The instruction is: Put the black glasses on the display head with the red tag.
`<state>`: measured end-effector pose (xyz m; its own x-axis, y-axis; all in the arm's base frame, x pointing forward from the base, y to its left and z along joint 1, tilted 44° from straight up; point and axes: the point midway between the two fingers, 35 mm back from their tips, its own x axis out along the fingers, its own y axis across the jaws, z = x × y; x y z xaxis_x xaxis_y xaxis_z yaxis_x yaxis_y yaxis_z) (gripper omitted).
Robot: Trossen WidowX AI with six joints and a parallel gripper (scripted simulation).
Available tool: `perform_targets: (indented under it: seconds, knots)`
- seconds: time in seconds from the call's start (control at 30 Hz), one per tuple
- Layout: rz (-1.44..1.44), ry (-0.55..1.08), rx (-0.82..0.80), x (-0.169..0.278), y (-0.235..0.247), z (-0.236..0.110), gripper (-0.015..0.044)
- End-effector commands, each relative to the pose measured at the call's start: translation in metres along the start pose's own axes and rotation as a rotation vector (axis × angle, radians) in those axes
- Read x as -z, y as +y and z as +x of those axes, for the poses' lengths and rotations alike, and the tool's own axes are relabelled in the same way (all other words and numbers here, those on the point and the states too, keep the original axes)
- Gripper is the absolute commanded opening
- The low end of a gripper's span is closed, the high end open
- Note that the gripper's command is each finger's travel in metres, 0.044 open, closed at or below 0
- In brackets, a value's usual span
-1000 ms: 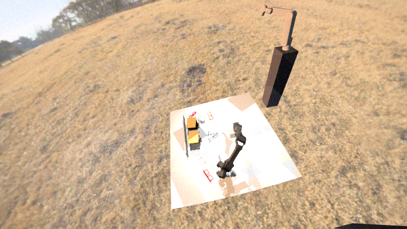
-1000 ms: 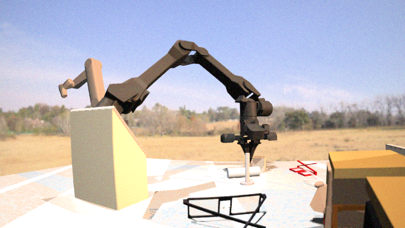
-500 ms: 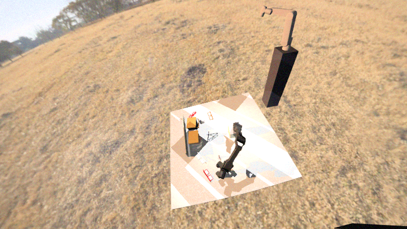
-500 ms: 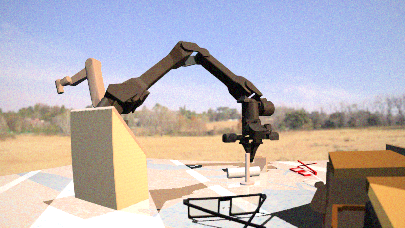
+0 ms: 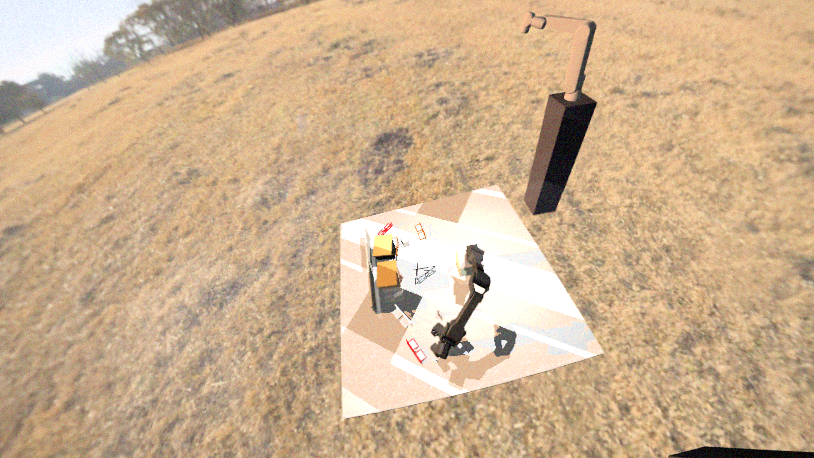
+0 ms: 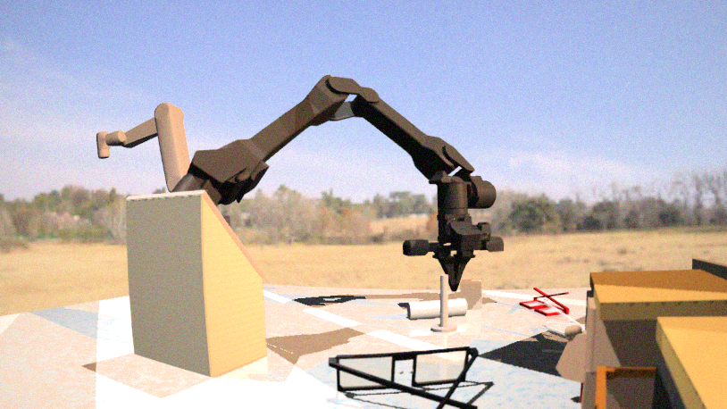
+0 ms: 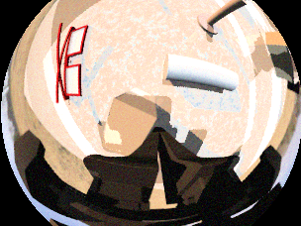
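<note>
The black glasses (image 6: 410,371) (image 5: 424,274) lie on the patterned mat (image 6: 61,351) (image 5: 512,239), temples partly folded, nothing touching them. My gripper (image 6: 454,285) (image 7: 157,131) (image 5: 466,270) is shut and empty. It points straight down a little above the mat, well behind the glasses, next to a thin upright peg (image 6: 443,304) (image 7: 221,16) and a white cylinder (image 6: 437,308) (image 7: 201,75) lying on its side. Two boxy yellow-orange display heads (image 6: 655,295) (image 6: 696,351) (image 5: 384,246) (image 5: 387,274) stand at the right in the exterior view. I cannot make out which one carries the red tag.
A tall wedge block (image 6: 193,285) stands on the mat at the left, in front of the arm's base. Red glasses (image 6: 542,303) (image 7: 66,61) (image 5: 420,230) lie beyond the gripper; further red pairs (image 5: 385,229) (image 5: 415,349) lie elsewhere on the mat. A dark pillar (image 5: 557,153) stands off the mat.
</note>
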<state>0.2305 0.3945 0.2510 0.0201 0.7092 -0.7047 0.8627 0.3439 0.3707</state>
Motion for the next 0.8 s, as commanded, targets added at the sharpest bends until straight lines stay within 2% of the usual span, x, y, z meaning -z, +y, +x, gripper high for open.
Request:
perform_targets:
  seconds: [0.0,0.33,0.6,0.77]
  knots:
    - [-0.001,0.001,0.005,-0.001,0.002,0.002,0.0000]
    - [-0.002,0.001,0.005,-0.001,0.005,0.000,0.0000]
    - [-0.001,0.000,0.007,-0.001,-0.037,-0.053,0.0000]
    - [-0.001,-0.001,0.007,-0.001,-0.042,-0.058,0.0000]
